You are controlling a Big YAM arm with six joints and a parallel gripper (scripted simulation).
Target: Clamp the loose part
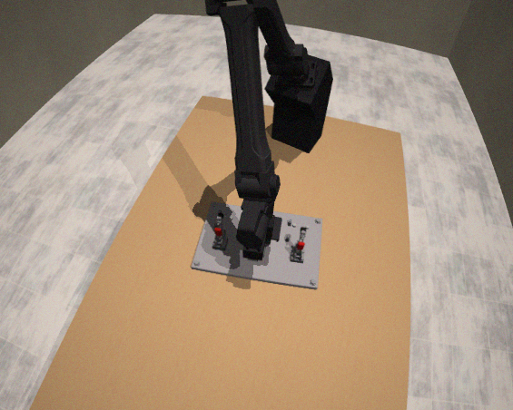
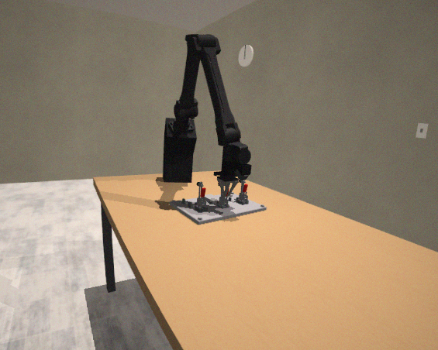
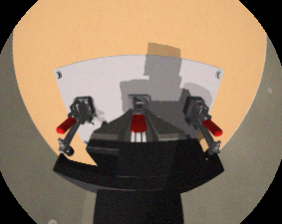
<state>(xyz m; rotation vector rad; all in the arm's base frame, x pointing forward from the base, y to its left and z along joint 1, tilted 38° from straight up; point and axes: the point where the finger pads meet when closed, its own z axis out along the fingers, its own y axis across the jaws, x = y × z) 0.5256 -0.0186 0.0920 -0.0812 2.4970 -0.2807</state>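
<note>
- A long tan table point(image 2: 295, 271) fills most of the scene, standing on a pale grey mottled floor point(image 1: 73, 136) with dull olive walls behind it.
- A black robot arm point(image 1: 248, 113) rises from a tall black base block point(image 1: 300, 113) at the far end of the table, folds at a high elbow and reaches straight down to the fixture.
- A flat grey fixture plate point(image 1: 278, 269) lies on the table in front of the base, with a small screw at each visible corner.
- Two toggle clamps stand on the plate, one on each side of the arm's wrist: one clamp point(image 1: 218, 236) at left in the top view, the other clamp point(image 1: 299, 249) at right. Each has a red handle grip, and both handles stand raised rather than lying flat.
- The gripper point(image 3: 139, 127) points down at the middle of the plate, between the two clamps. Its fingers are drawn close together and pinch something narrow.
- In the wrist view a small object with a red patch and pale stripes point(image 3: 139, 126) sits between the fingertips, low over the plate. It is too small to tell whether this is the loose part.
- No other loose part can be made out on the plate or on the table around it.
</note>
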